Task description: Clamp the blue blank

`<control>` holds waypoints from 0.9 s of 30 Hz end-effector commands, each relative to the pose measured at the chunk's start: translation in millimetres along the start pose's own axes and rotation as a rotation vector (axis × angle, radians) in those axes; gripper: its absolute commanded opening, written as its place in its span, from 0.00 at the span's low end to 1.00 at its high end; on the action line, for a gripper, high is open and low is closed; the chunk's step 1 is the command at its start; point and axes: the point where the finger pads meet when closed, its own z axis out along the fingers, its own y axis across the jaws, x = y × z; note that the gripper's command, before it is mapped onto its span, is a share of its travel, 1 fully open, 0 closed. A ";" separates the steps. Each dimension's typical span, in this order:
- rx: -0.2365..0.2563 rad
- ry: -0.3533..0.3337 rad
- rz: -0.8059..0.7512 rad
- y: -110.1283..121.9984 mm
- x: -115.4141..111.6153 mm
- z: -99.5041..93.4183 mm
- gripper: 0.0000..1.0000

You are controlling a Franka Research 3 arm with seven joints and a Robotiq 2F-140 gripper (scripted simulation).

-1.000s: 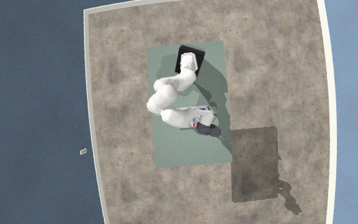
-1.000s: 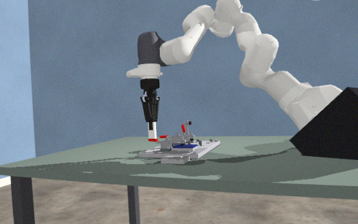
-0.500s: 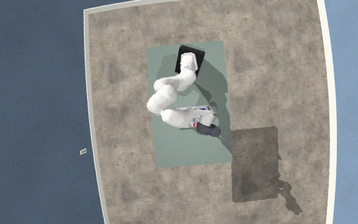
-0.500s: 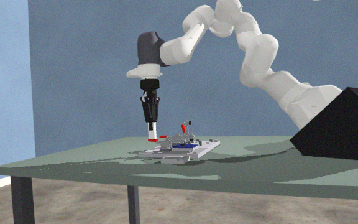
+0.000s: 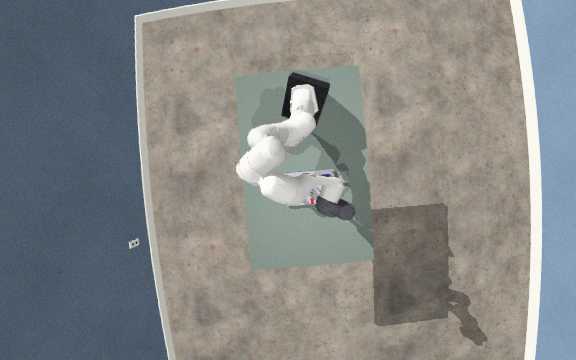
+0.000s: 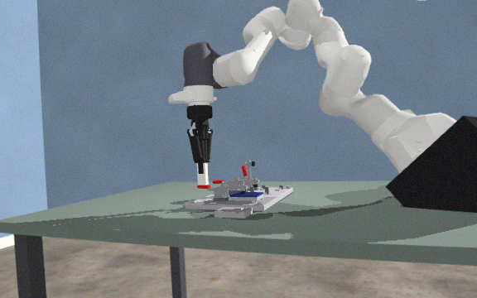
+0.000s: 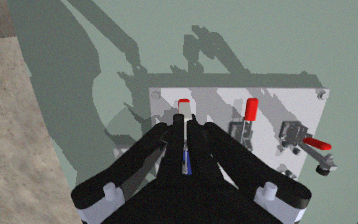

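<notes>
I have the hand (image 6: pixel 203 179) (image 7: pixel 184 110) closed with no part in it, its tips right at the near clamp's red handle (image 6: pixel 204 187) (image 7: pixel 184 101) – a shut hand makes a blunt pusher, and I judge I'm pressing that lever towards its stop. Contact itself I can't confirm.

The blue blank (image 5: pixel 326 175) (image 6: pixel 247 194) (image 7: pixel 187 163) sits in the nest under that clamp, so the bar can pin it; full locking isn't readable. The finished part (image 6: pixel 233 213) appears flat on the surface (image 5: pixel 288 240) (image 6: pixel 131 232) (image 7: pixel 290 40), off the fixture plate (image 6: pixel 199 205) (image 7: pixel 280 97), around eight o'clock in my wrist view – out of the clamp's way.
</notes>
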 end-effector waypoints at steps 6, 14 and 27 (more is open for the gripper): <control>-0.001 -0.001 0.003 -0.2 -1.2 3.8 0.00; -0.001 -0.001 0.003 -0.2 -1.2 3.8 0.00; -0.001 -0.001 0.003 -0.1 -1.2 5.8 0.00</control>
